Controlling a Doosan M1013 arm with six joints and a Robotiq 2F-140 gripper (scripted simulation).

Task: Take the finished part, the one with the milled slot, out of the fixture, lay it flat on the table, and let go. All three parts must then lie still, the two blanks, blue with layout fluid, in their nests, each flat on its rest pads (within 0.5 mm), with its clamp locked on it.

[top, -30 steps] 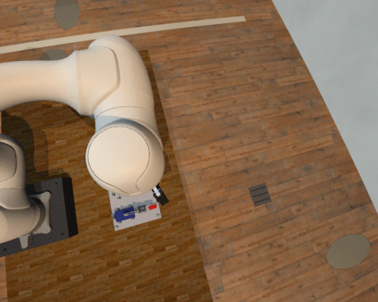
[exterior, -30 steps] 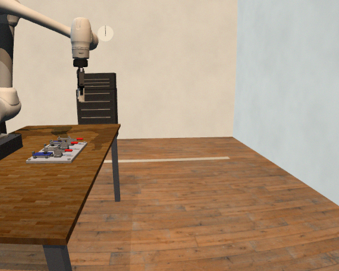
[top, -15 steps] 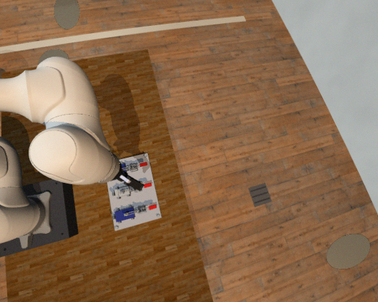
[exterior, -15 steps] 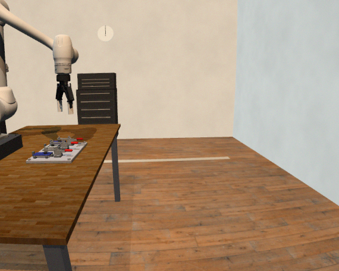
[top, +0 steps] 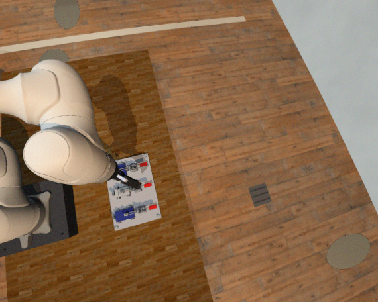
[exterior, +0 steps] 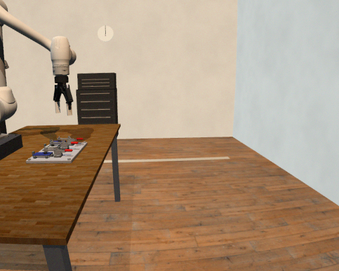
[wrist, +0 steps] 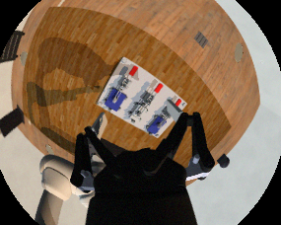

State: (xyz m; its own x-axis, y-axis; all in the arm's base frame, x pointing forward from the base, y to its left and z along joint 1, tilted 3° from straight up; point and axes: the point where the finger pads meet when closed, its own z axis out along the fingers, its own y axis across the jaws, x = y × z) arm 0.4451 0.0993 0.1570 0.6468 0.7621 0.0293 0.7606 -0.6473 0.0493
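The fixture plate (top: 138,219) (exterior: 75,154) (wrist: 145,81) lies on the table. One blue blank (top: 123,214) (exterior: 42,154) (wrist: 156,124) is in an outer nest; the other blue blank (top: 121,166) (wrist: 117,102) is in the opposite outer nest, partly hidden by the arm in the top view. The grey finished part (top: 123,194) (wrist: 138,106) is in the middle nest; its slot is too small to make out. All three red clamp handles lie low, pointing away from the parts; locking is unclear. My gripper (exterior: 63,113) (wrist: 135,111) is open and empty, pointing down high above the fixture.
The wooden table (top: 103,265) (exterior: 33,193) (wrist: 202,106) extends around the fixture. The dark robot base (top: 58,218) (exterior: 6,147) stands beside the fixture. Clamps and posts rise from the plate. A dark drawer cabinet (exterior: 97,101) stands beyond the table.
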